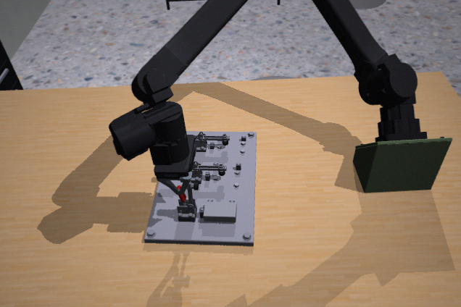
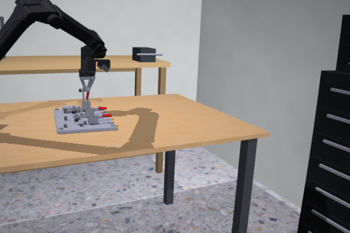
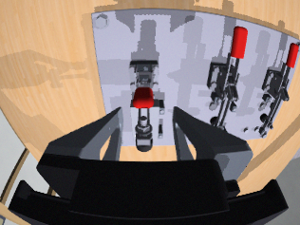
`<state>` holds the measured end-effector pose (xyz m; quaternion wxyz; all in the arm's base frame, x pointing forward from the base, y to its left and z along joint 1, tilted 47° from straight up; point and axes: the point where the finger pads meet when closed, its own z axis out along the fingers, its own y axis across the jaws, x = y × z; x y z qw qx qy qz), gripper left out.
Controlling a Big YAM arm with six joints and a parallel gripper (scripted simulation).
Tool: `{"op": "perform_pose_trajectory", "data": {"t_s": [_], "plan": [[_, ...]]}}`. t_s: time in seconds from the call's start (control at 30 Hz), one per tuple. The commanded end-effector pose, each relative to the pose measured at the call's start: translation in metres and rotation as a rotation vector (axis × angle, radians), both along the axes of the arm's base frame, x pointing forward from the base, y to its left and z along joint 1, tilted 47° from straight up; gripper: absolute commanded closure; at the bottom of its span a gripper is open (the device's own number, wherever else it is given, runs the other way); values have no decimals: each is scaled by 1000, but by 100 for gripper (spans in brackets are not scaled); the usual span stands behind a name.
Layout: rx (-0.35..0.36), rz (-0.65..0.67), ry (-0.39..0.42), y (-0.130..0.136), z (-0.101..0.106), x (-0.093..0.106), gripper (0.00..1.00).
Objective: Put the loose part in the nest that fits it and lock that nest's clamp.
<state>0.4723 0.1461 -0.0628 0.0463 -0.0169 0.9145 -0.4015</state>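
Note:
The part, a light grey block (image 1: 219, 211) (image 2: 67, 107), lies in the nest at the near end of the fixture plate (image 1: 201, 235) (image 2: 82, 131) (image 3: 111, 42). It looks flat, with one end close to the block beside the clamp base. That nest's clamp is unlocked: its bar (image 2: 83, 96) stands up and its red handle (image 1: 182, 195) (image 2: 87, 95) (image 3: 143, 98) is raised and leans. My gripper (image 1: 180, 192) (image 2: 87, 90) (image 3: 147, 113) is partly open and empty, pointing down at the top of this clamp. In the wrist view the handle and bar show between the fingers; contact cannot be told.
Two other clamps have bars (image 1: 212, 137) (image 1: 210, 167) lying level over nests without parts. Their red handles (image 2: 102, 108) (image 2: 107, 115) (image 3: 239, 43) (image 3: 293, 55) lie low beside the raised clamp. A dark green angled block (image 1: 406, 165) stands by the arm's base at the right.

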Motion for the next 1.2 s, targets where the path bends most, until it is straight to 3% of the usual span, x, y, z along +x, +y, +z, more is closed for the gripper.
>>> {"op": "perform_pose_trajectory", "data": {"t_s": [0.0,0.07,0.13,0.3,1.17], "plan": [[22,44,-24,16,4,5,55],[22,44,-24,16,4,5,55],[13,10,-10,-4,-5,7,55],[26,38,-30,14,1,11,55],[26,33,-33,13,1,11,55]]}}
